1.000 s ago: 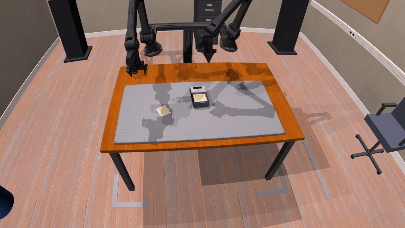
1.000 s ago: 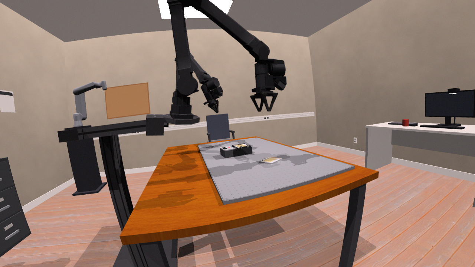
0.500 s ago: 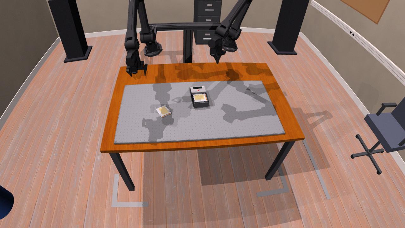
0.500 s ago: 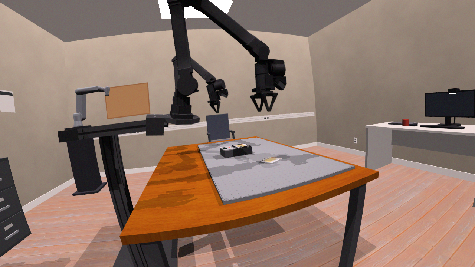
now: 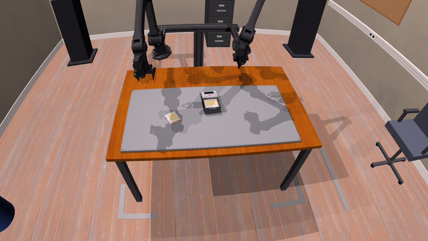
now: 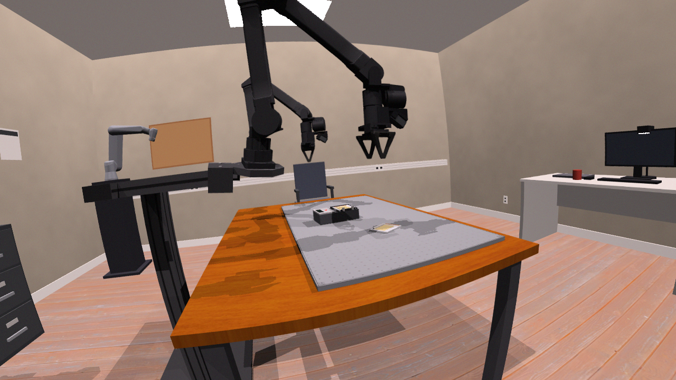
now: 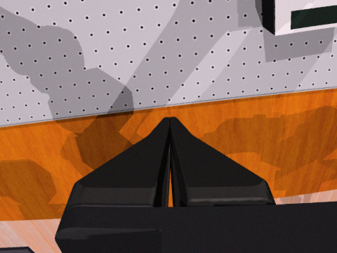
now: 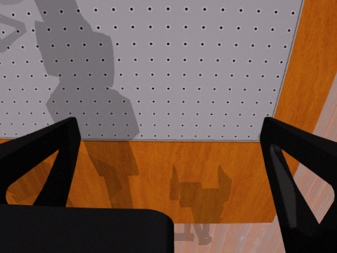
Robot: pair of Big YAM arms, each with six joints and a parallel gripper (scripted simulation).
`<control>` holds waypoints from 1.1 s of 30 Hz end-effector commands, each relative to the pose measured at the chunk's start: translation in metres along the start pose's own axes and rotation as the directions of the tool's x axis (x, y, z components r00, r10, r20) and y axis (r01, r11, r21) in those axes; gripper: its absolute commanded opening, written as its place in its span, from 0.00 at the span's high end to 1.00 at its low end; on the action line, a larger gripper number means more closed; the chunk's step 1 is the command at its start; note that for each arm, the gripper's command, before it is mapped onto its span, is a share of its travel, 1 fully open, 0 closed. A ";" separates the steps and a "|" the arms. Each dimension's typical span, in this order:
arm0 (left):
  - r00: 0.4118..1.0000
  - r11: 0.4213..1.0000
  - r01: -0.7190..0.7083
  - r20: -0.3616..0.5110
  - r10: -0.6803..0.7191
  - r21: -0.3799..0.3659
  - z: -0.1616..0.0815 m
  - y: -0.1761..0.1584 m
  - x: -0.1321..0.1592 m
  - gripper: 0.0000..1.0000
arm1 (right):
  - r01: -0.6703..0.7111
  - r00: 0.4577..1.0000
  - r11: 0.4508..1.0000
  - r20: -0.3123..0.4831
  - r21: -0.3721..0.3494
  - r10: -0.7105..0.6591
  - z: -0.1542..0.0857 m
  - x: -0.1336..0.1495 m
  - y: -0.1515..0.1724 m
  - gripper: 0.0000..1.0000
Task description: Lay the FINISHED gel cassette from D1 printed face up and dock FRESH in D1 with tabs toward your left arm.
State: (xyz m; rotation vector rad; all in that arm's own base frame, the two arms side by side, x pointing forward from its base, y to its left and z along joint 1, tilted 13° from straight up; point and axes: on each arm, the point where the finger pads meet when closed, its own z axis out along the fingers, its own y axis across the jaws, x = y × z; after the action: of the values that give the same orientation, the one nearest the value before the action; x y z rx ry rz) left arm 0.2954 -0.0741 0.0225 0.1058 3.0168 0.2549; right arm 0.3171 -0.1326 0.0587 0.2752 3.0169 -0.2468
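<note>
Beige walls, pinkish plank floor (image 5: 74,149) (image 6: 590,264), red mug (image 6: 576,174) on white desk (image 6: 538,208).

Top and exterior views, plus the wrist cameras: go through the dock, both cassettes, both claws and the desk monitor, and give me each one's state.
Dock D1: upright, occupied.
FINISHED: in the dock, printed face up; full seating unclear.
FRESH: flat on the deck, undocked.
Left claw: shut, empty, raised.
Right claw: open, empty, raised.
Monitor: screen dark.

FINISHED (image 5: 211,103) (image 6: 343,206) sits in D1 (image 5: 212,110) (image 6: 323,217), with FRESH (image 5: 172,117) (image 6: 386,228) on the deck (image 5: 221,129) (image 6: 368,259) toward the right arm (image 5: 139,46) (image 6: 373,70).
</note>
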 end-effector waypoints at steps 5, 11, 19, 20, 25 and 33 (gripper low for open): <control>0.993 0.993 0.119 0.021 -0.119 0.021 -0.018 0.037 -0.029 1.00 | 0.000 0.999 1.000 0.045 0.004 0.000 -0.019 -0.016 -0.007 0.00; 0.993 0.993 0.119 0.021 -0.119 0.021 -0.018 0.056 -0.032 1.00 | 0.000 0.999 1.000 0.045 0.004 0.000 -0.019 -0.016 -0.007 0.00; 0.993 0.993 0.119 0.021 -0.119 0.021 -0.020 0.096 -0.038 1.00 | 0.000 0.999 1.000 0.045 0.004 0.000 -0.019 -0.016 -0.007 0.00; 0.993 0.993 0.119 0.021 -0.119 0.021 -0.020 0.101 -0.039 1.00 | 0.000 0.999 1.000 0.045 0.004 0.000 -0.019 -0.016 -0.007 0.00; 0.993 0.993 0.119 0.021 -0.119 0.021 -0.020 0.121 -0.042 1.00 | 0.000 0.999 1.000 0.045 0.004 0.000 -0.019 -0.016 -0.007 0.00; 0.993 0.993 0.119 0.021 -0.119 0.021 -0.021 0.151 -0.047 1.00 | 0.000 0.999 1.000 0.045 0.004 0.000 -0.019 -0.016 -0.007 0.00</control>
State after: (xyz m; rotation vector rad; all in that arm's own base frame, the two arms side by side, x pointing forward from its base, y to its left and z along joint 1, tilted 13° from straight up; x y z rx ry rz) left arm 0.3283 0.0556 0.0552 -0.1154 3.0226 0.2100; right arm 0.3171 -0.1326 0.0587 0.2752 3.0169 -0.2468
